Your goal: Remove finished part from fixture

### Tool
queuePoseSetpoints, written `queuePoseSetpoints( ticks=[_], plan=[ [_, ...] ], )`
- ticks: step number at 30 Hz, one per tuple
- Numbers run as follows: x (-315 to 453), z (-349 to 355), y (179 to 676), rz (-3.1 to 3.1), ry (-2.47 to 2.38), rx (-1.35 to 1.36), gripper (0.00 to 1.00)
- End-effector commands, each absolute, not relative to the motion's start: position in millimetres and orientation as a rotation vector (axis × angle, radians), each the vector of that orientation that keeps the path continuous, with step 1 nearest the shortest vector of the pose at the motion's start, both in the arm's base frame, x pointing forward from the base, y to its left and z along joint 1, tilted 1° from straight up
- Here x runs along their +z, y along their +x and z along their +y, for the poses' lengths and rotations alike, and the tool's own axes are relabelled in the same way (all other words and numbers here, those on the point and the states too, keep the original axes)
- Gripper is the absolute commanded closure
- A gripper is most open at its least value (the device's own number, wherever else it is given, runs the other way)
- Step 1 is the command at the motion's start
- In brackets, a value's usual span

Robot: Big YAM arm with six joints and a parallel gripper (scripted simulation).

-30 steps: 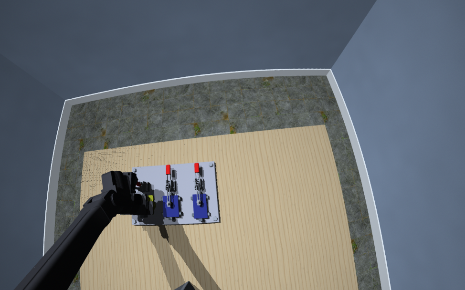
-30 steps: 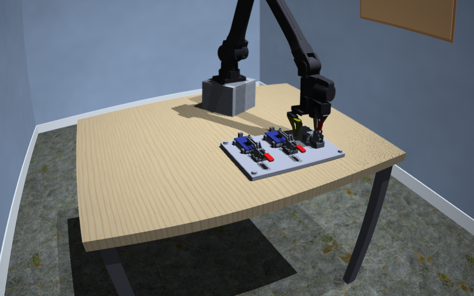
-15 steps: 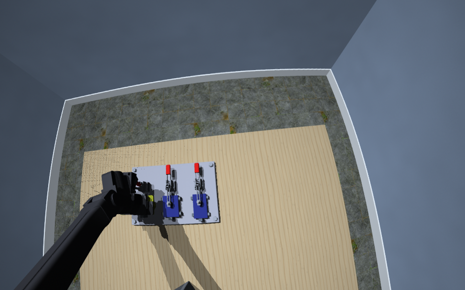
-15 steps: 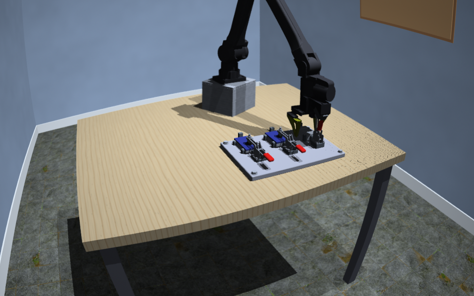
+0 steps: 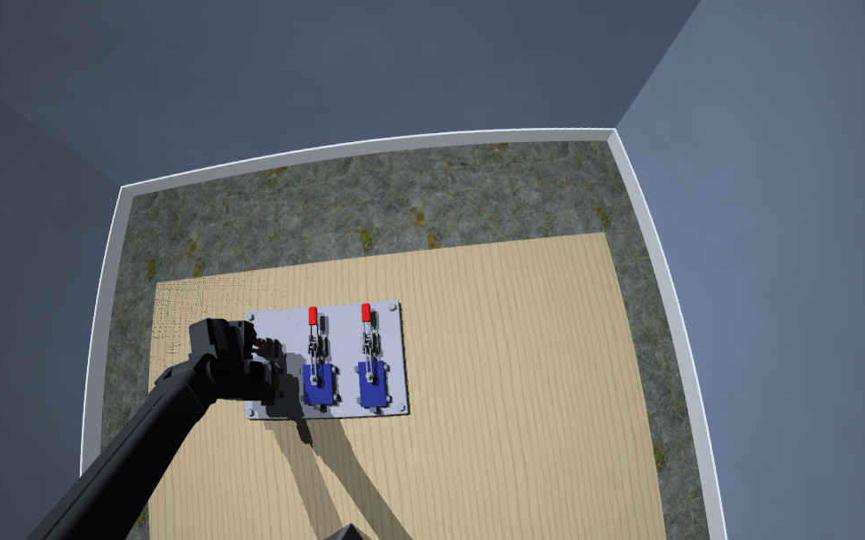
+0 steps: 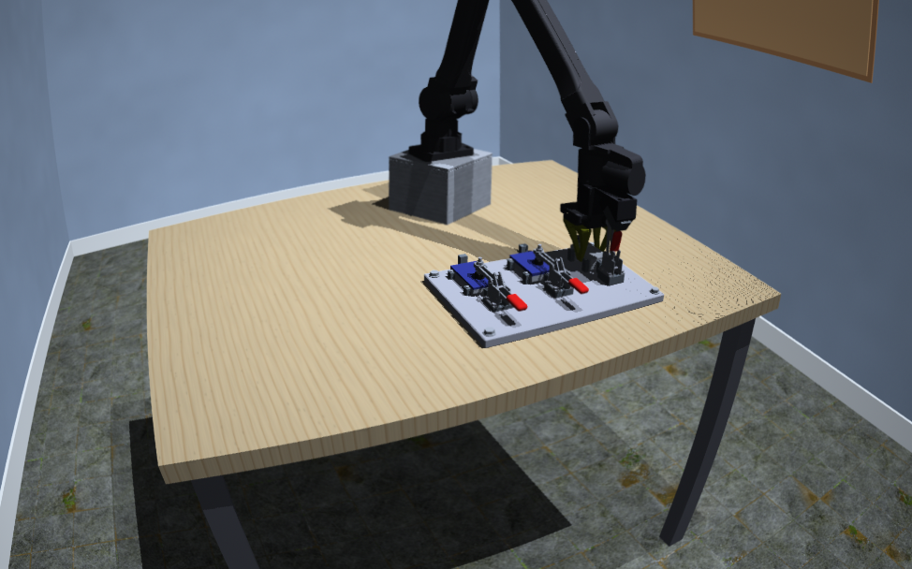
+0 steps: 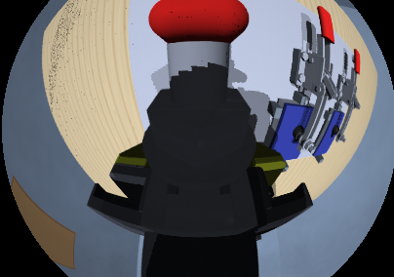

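1. Right now the finished part [image 6: 583, 262], a dark block, sits in the end station of the fixture [image 6: 587, 311] nearest the arm's pedestal [image 6: 472, 194]. It does not appear to have been lifted out yet.
2. The gripper [image 6: 589, 248] points straight down over that station. Its olive fingers [image 6: 576, 239] are drawn in against the dark block from both sides, so I judge it has closed on the finished part.
3. Just beside the fingers, this station's toggle clamp stands with its red handle [image 6: 615, 240] upright. That suggests the part is released and free to come out.
4. The two blue blanks [image 6: 470, 275] [image 6: 529, 262] lie in the other two stations. Their clamp handles [image 6: 516, 301] [image 6: 578, 285] lie flat, so both look clamped and untouched, as required.
5. On progress, the reach and the grasp seem done. Still to do are lifting the part clear of the locators and the raised handle, carrying it off the plate and laying it flat on the table [image 6: 303, 317] beside the fixture.
6. The main risk is snagging the upright handle or the neighbouring blank on the way up.
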State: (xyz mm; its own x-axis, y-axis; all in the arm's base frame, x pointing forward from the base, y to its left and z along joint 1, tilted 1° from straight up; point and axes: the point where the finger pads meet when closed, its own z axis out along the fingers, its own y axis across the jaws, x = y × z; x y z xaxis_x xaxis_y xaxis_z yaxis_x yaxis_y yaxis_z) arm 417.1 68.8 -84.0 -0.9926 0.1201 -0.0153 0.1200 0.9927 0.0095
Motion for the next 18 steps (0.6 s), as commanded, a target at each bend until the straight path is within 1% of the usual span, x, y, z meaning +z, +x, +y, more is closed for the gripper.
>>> queuePoseSetpoints(
  ticks=[1, 18],
  plan=[
    [-81.8, 78.3, 435.4, 3.102, 0.179, 0.019, 1.0],
    [-81.5, 78.8, 436.8, 3.097, 0.172, 0.021, 1.0]
  ],
)
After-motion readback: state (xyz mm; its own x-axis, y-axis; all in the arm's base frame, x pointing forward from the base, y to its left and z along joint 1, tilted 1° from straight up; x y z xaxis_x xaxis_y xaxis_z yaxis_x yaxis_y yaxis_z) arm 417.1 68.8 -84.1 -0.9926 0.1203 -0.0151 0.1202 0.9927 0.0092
